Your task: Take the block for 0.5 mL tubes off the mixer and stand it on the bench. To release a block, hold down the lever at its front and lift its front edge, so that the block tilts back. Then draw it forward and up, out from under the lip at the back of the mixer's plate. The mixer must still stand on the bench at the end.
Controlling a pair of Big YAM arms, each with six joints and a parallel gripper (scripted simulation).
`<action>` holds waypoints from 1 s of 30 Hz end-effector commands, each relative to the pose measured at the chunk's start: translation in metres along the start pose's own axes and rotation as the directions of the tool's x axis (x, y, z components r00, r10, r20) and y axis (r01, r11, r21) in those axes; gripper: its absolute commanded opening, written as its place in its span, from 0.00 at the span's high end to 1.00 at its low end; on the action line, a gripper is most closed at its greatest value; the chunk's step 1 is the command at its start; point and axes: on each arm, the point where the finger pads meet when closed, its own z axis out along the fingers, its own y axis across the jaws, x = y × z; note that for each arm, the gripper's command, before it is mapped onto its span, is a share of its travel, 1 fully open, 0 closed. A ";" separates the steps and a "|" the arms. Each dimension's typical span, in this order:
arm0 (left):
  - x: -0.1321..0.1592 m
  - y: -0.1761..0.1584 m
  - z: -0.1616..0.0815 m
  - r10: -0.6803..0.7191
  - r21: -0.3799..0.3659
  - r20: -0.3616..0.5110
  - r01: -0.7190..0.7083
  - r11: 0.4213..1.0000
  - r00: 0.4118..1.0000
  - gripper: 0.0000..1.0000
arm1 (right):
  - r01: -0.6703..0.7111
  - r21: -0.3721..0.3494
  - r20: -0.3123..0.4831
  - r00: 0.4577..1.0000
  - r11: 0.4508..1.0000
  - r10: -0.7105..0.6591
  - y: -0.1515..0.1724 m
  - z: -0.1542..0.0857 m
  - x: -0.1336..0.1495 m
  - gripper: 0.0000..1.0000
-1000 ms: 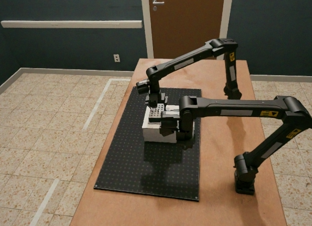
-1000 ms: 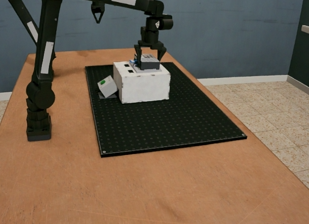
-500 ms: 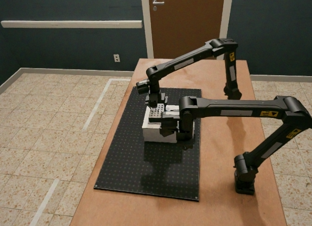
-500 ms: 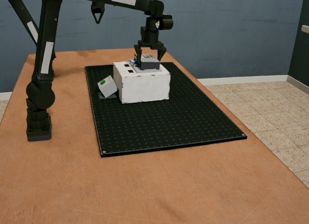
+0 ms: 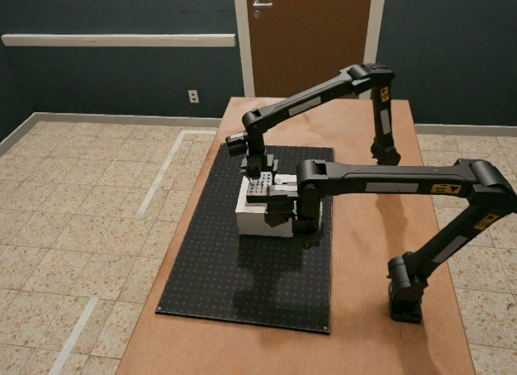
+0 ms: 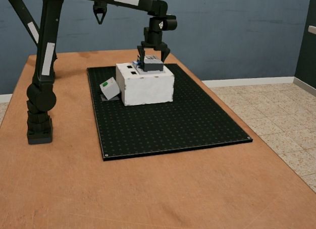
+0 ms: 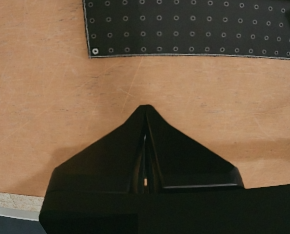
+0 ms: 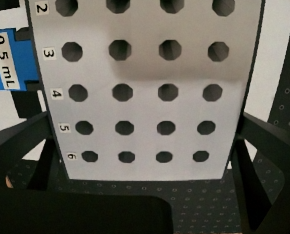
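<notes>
The block for 0.5 mL tubes (image 5: 258,185) (image 6: 153,66) (image 8: 145,107), dark-sided with a pale holed top, sits on the grey plate of the white mixer (image 6: 149,90) (image 5: 258,224) and looks about level. The blue lever (image 8: 25,62) (image 6: 135,63), labelled 0.5 mL, is at the block's front edge. My right gripper (image 6: 152,65) (image 8: 145,116) is shut on the block, a finger against each side. My left gripper (image 7: 145,115) (image 6: 100,23) is shut and empty, in the air away from the block. The plate's back lip is not clear to see.
A sloped grey box with a green patch (image 6: 109,89) stands against the mixer on the black perforated board (image 6: 178,124) (image 5: 250,287). The left arm (image 5: 396,179) reaches across the top view and hides part of the mixer. The board lies on the wooden bench (image 6: 153,185).
</notes>
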 end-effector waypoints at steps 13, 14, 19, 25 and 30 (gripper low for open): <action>-0.016 0.001 -0.030 -0.007 -0.011 0.085 0.008 1.000 0.996 1.00 | -0.024 -0.012 -0.010 1.000 1.000 0.023 0.001 -0.015 0.006 1.00; -0.017 0.001 -0.030 -0.007 -0.011 0.086 0.008 1.000 0.996 1.00 | -0.023 -0.012 -0.010 1.000 1.000 0.023 0.001 -0.015 0.006 1.00; -0.018 0.001 -0.032 -0.007 -0.012 0.090 0.008 1.000 0.996 1.00 | -0.022 -0.012 -0.010 1.000 1.000 0.022 0.001 -0.015 0.006 1.00; -0.016 0.001 -0.030 -0.008 -0.011 0.083 0.009 1.000 0.997 1.00 | -0.022 -0.012 -0.010 1.000 1.000 0.022 0.001 -0.015 0.006 1.00; -0.012 0.000 -0.021 -0.008 -0.008 0.062 0.009 1.000 0.998 1.00 | -0.021 -0.012 -0.010 1.000 1.000 0.021 0.001 -0.015 0.006 1.00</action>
